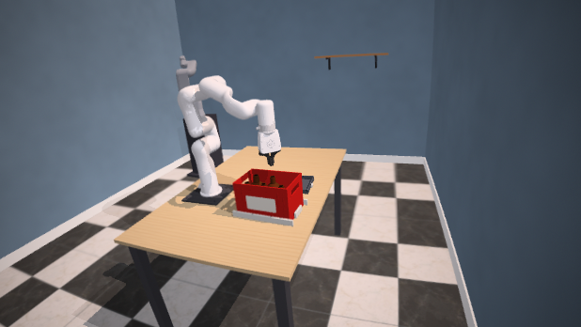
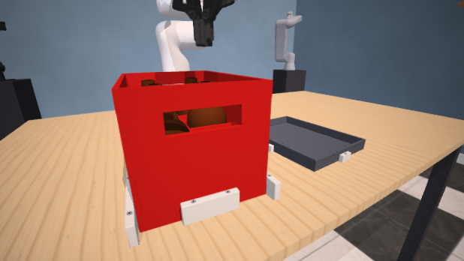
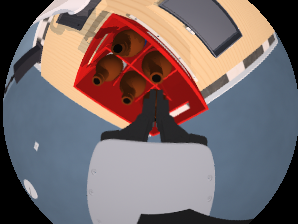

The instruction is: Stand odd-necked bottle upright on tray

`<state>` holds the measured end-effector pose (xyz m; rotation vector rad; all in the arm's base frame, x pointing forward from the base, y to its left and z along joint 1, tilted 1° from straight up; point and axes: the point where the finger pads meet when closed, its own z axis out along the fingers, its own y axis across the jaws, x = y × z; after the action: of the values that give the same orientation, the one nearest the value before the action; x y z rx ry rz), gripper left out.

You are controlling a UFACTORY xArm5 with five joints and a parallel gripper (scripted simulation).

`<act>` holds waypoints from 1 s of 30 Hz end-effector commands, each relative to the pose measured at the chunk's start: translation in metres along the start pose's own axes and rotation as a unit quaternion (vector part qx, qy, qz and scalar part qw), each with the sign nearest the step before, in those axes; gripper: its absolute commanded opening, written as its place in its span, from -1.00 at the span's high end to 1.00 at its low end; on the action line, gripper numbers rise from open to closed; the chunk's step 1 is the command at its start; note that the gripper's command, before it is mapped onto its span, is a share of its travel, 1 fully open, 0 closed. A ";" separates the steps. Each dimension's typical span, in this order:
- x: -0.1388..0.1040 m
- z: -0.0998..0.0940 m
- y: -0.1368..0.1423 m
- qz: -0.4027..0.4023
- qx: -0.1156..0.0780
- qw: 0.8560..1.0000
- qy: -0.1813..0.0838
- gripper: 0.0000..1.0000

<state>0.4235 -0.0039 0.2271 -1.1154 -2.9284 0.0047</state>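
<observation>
My gripper [image 1: 271, 163] [image 2: 203, 43] [image 3: 156, 97] is shut and empty, high above the red crate [image 1: 282, 207] [image 2: 203, 161] [image 3: 106, 103]. In the wrist view four brown bottles stand in the crate: one bottle [image 3: 129, 41] at the upper left, one bottle [image 3: 110, 67] at the left, one bottle [image 3: 157, 64] at the right and one bottle [image 3: 131, 84] lower in the middle. The fingers hide most of a brown shape beside them. Neck thicknesses cannot be told apart reliably. The dark tray [image 1: 307, 184] [image 2: 308, 139] [image 3: 205, 22] lies flat beside the crate with no bottle on it.
White blocks [image 2: 210, 206] [image 1: 263, 218] stand on the wooden table [image 1: 207, 240] [image 2: 75, 169] around the crate's base. A small white block [image 2: 344, 157] touches the tray's outer side. The crate's tall walls surround the bottles. A wall shelf [image 1: 352, 55] hangs far behind.
</observation>
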 end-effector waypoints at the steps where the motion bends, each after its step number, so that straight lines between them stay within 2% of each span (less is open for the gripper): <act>1: -0.001 -0.001 0.001 0.000 -0.001 1.000 -0.001 1.00; 13: -0.002 -0.002 0.001 0.000 -0.001 1.000 -0.001 1.00; 14: -0.010 -0.003 0.002 0.000 -0.001 1.000 -0.002 1.00; 16: -0.047 -0.006 0.003 0.000 -0.002 1.000 -0.002 1.00; 19: -0.078 -0.006 0.002 0.000 -0.002 1.000 -0.002 1.00; 21: -0.078 -0.006 0.002 0.000 -0.002 1.000 -0.002 1.00; 23: -0.115 -0.005 -0.002 0.000 -0.002 1.000 -0.003 1.00; 28: -0.123 -0.004 -0.003 0.000 -0.003 1.000 -0.003 1.00; 29: -0.123 -0.004 -0.003 0.000 -0.003 1.000 -0.003 -0.30; 30: -0.123 -0.004 -0.003 0.000 -0.003 1.000 -0.003 -0.30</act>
<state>0.5117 -0.0884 0.2266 -1.1173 -2.9284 0.0023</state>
